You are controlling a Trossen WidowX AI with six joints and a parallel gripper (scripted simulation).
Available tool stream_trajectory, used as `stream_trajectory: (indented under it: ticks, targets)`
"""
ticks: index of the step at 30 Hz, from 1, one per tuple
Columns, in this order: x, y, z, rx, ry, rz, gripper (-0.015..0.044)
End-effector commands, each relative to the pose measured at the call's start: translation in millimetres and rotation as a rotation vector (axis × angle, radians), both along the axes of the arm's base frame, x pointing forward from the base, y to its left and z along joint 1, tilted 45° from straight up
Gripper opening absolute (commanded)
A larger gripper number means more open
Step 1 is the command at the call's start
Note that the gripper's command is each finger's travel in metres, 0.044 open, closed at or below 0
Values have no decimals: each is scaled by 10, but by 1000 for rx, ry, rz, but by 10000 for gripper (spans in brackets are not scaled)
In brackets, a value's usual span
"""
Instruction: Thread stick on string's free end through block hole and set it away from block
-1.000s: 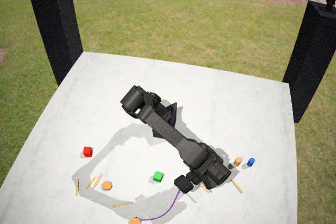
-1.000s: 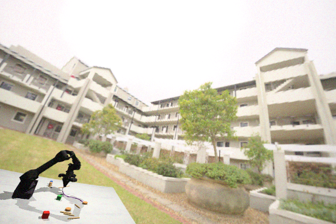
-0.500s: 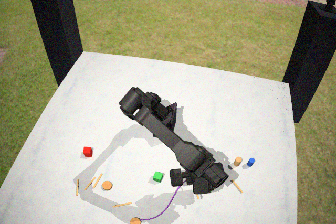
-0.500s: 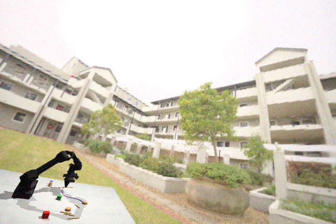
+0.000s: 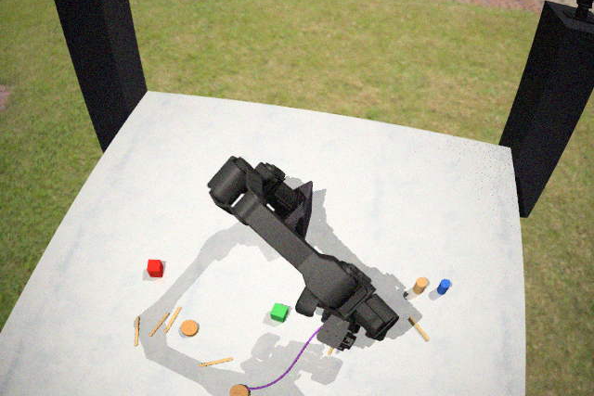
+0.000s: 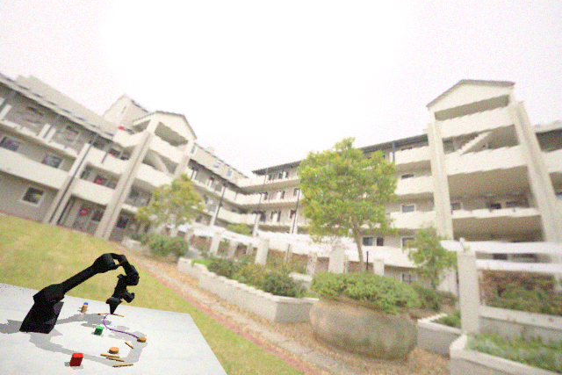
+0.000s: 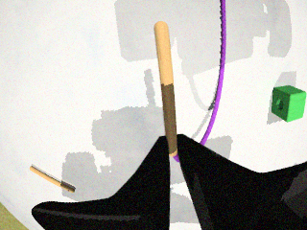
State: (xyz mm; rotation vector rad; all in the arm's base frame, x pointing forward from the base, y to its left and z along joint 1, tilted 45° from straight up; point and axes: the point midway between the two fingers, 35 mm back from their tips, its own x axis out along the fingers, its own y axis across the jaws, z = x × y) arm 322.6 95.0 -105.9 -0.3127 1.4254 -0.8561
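End effector (image 7: 172, 153) nearly closed, pinching the stick (image 7: 165, 77) at its string (image 7: 222, 57) end, so the free tip projects forward for threading. Stick held above the worktop (image 5: 383, 181), right of the green block (image 5: 278, 312). String trails slack to the button (image 5: 238, 389) at the near edge.

Red cube (image 5: 154, 268) (blue cylinder (image 5: 444, 286) opposite)
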Motion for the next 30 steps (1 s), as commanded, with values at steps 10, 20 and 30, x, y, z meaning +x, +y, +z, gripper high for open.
stream_trajectory:
  ticks: [10,20,30]
  targets:
    - [93,-58,50,-39,-312,-331,0]
    - [157,-107,84,-69,-562,-600,0]
    - [219,-159,118,-100,-812,-869,0]
